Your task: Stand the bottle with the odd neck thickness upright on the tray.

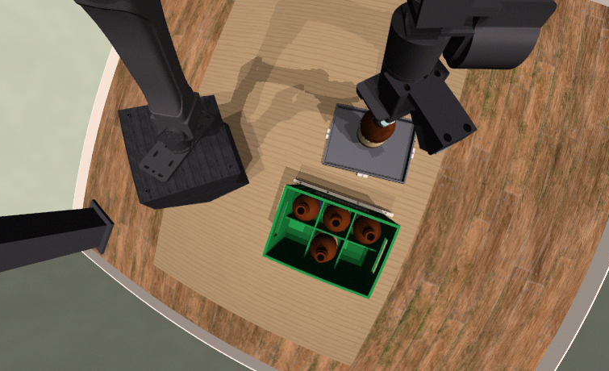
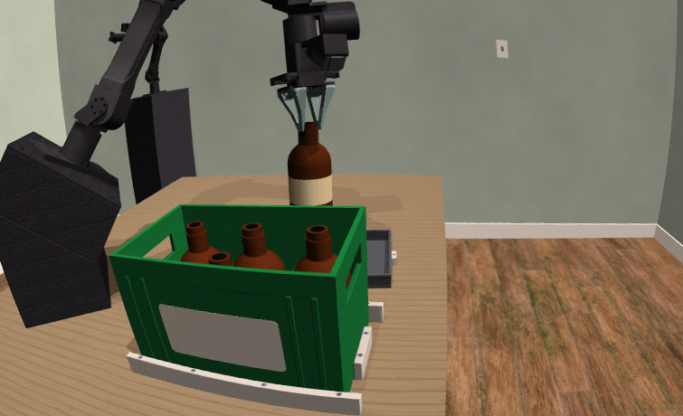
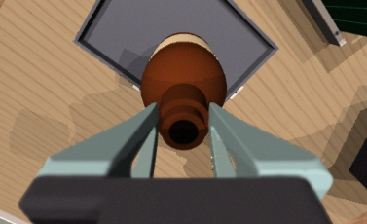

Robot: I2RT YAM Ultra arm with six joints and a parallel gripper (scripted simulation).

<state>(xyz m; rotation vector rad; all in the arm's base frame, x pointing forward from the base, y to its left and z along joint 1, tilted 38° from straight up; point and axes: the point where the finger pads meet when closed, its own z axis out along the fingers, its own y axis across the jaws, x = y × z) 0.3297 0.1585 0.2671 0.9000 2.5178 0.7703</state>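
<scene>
My gripper is shut on the neck of a brown bottle with a cream label. The bottle is upright over the back part of the grey tray. It looks a little above the tray; its base is hidden behind the crate in the exterior view. The green crate holds the other bottles upright: three in one row and one in the other row.
White strips lie beside the tray and along the crate. The arm's black base block stands left of both. The table's right edge runs close past the tray.
</scene>
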